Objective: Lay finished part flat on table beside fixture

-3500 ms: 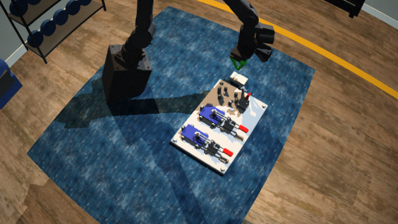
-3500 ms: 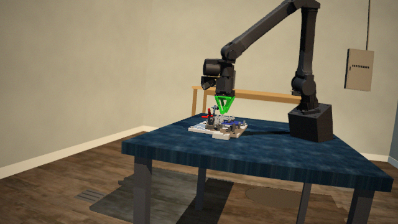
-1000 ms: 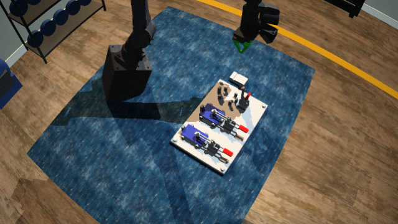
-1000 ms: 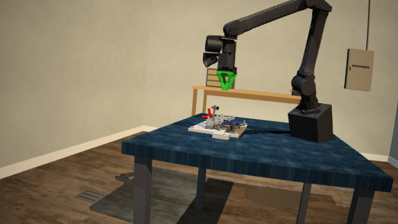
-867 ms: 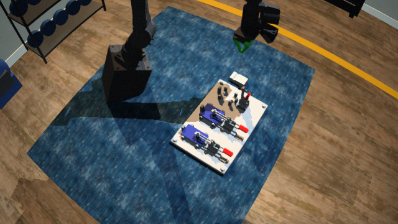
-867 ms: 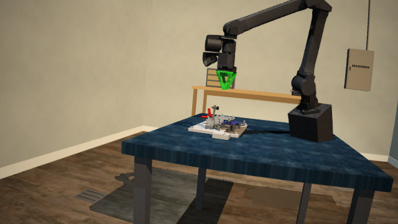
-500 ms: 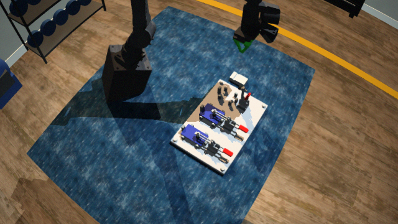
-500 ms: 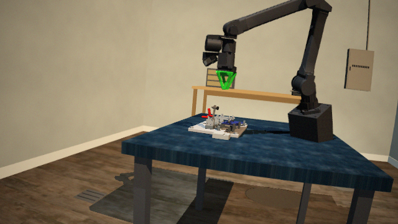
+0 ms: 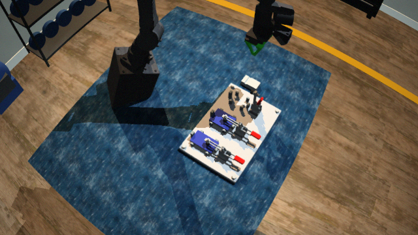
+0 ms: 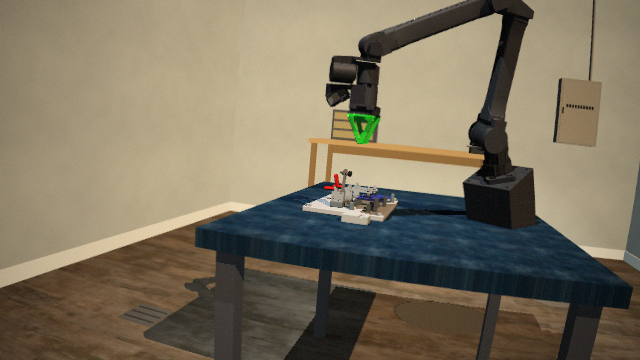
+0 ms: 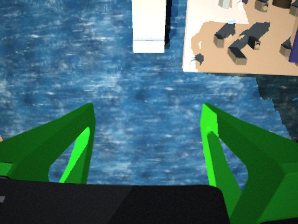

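Down on the deep blue, mottled table (image 9: 130, 173) (image 10: 425, 240) (image 11: 50, 75), the black six-joint arm (image 9: 147, 16) (image 10: 435, 25) reaches out high, probably to keep its wrist well clear of the clamp hardware. Beneath and to one side lies the fixture, a white rectangular plate (image 9: 271, 113) (image 10: 320, 207) (image 11: 270, 62) studded with pins and toggle clamps.

And the green-fingered black gripper (image 9: 255, 49) (image 10: 362, 135) (image 11: 148, 112)? Pointing down, fingers well apart, nothing between them!

Two blue rectangular blanks, the inner one (image 9: 218, 117) (image 10: 377, 198) (image 11: 295, 52) and the outer one (image 9: 200, 137), sit under lowered clamp arms, pinned in their nests as the task wants.

Here's the pale, off-white block (image 9: 251, 82) (image 10: 356, 219) (image 11: 149, 22), by my reading the finished part, on the table just beside the plate's short edge, by the vacant nest. It looks flat; the slot I can't make out. Its long axis runs parallel to that short edge, up and down the wrist view, one narrow end towards the fingers.

Smallest of all, the raised red clamp handle (image 9: 260, 100) (image 10: 336, 180) at that nest: likely swung open to free the part. Placement looks done; staying clear seems right.
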Robot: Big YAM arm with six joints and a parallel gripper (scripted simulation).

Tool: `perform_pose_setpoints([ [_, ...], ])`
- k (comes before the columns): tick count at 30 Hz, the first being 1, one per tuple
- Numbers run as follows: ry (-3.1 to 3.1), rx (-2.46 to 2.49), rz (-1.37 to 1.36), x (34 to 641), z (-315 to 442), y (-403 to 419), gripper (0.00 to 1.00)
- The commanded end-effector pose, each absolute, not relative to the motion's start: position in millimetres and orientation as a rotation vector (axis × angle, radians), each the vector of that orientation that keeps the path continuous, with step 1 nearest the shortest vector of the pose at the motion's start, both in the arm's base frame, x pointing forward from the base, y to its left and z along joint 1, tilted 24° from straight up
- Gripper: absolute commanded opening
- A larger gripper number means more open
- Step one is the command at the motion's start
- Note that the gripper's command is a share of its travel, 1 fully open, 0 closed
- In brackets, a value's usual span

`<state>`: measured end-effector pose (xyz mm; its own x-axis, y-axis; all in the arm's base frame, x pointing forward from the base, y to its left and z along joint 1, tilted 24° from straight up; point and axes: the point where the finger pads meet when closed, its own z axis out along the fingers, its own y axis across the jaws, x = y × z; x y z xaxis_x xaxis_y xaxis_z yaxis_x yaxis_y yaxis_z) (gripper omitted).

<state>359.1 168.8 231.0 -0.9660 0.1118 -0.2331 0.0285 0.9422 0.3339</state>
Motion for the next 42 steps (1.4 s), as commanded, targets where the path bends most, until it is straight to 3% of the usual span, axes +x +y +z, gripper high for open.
perform_pose_setpoints([
  [1,2.776,0.064,0.515,377.6,262.7,178.0,0.64],
  [42,2.782,0.059,0.514,379.0,257.4,181.1,0.64],
])
